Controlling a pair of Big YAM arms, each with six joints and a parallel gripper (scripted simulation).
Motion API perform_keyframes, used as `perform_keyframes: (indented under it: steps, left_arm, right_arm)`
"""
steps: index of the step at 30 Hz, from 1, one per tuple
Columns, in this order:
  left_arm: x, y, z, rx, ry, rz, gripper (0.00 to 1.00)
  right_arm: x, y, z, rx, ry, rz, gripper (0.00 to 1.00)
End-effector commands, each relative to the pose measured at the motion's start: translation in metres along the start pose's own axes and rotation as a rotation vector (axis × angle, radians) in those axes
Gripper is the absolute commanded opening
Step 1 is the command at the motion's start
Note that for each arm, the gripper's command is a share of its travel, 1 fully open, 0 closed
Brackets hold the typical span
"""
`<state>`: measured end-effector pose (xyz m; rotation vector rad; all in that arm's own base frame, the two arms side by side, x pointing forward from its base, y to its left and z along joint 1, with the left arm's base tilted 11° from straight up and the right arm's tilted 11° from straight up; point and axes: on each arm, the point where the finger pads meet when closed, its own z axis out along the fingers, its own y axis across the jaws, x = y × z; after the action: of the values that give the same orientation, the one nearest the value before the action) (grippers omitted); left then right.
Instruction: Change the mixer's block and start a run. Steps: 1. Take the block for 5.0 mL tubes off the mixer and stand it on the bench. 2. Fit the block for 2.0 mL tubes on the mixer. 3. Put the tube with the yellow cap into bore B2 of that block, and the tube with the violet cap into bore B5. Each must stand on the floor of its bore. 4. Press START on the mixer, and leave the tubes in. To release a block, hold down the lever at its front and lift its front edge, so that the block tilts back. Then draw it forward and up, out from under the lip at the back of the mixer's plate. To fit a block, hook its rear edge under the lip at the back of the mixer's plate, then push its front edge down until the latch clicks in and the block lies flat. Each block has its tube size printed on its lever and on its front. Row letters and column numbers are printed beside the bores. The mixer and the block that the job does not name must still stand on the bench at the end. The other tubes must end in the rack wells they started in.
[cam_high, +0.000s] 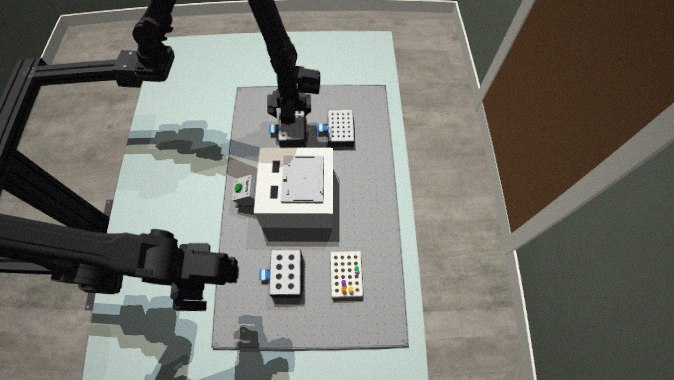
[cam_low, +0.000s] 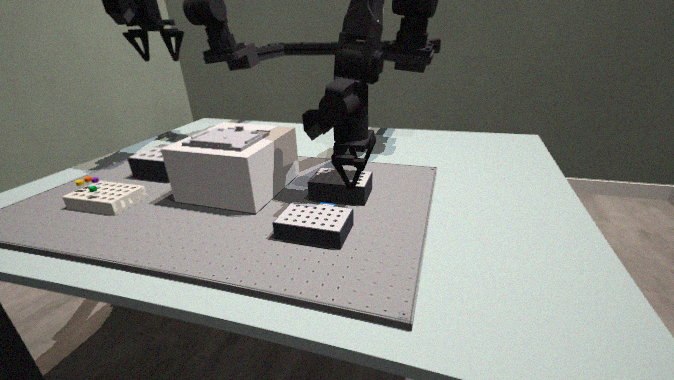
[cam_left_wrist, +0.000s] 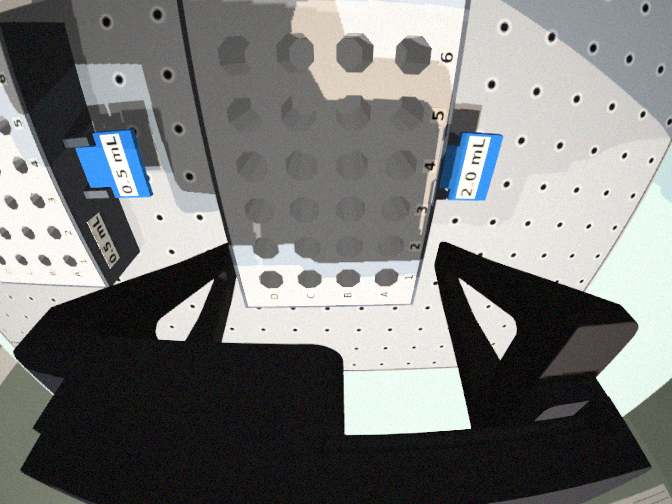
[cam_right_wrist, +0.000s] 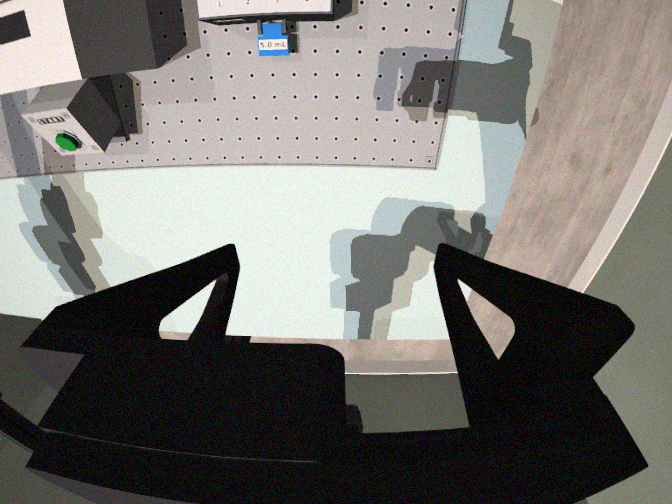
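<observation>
The mixer (cam_high: 295, 222) (cam_low: 215, 175) has a bare plate (cam_high: 305, 175) (cam_low: 227, 137). The 5.0 mL block (cam_high: 285, 271) (cam_low: 147, 169) (cam_right_wrist: 265, 6) stands on the bench. The 2.0 mL block (cam_low: 340, 192) (cam_left_wrist: 325, 162) stands on the mixer's other side, its lever (cam_left_wrist: 474, 166) at the right in the left wrist view. My left gripper (cam_left_wrist: 336, 253) is open and empty above that block's column 1 end. My right gripper (cam_right_wrist: 336, 254) (cam_low: 161, 59) is open and empty, high over the bench edge. Yellow-capped (cam_high: 351, 289) (cam_low: 79, 182) and violet-capped (cam_high: 343, 283) (cam_low: 95, 179) tubes stand in the rack (cam_high: 346, 297).
The 0.5 mL block (cam_high: 341, 125) (cam_low: 313, 232) stands close beside the 2.0 mL block, its lever (cam_left_wrist: 122, 164) facing it. Orange-capped (cam_high: 344, 289) and green-capped (cam_high: 357, 269) tubes are in the rack. The green START button (cam_high: 238, 187) (cam_right_wrist: 66, 141) is on a box by the mixer's front.
</observation>
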<state>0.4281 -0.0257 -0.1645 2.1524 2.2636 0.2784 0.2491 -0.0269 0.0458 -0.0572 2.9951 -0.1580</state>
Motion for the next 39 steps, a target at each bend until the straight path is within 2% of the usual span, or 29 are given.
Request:
perform_keyframes:
  steps: [1,12,18,39]
  left_arm:
    - [0.004,0.017,0.0,-0.032,-0.01,-0.004,1.0]
    - [0.003,0.022,0.001,-0.042,-0.012,-0.002,1.0]
    - [0.005,0.005,0.007,-0.008,-0.007,0.002,1.0]
    - [0.004,0.016,0.012,-0.028,-0.01,-0.001,1.0]
  right_arm:
    - [-0.018,-0.004,-0.008,0.001,-0.04,0.02,1.0]
    - [-0.018,-0.004,-0.008,0.001,-0.039,0.021,1.0]
    - [-0.017,-0.004,-0.008,0.001,-0.039,0.022,1.0]
    - [-0.017,-0.004,-0.007,0.001,-0.039,0.023,1.0]
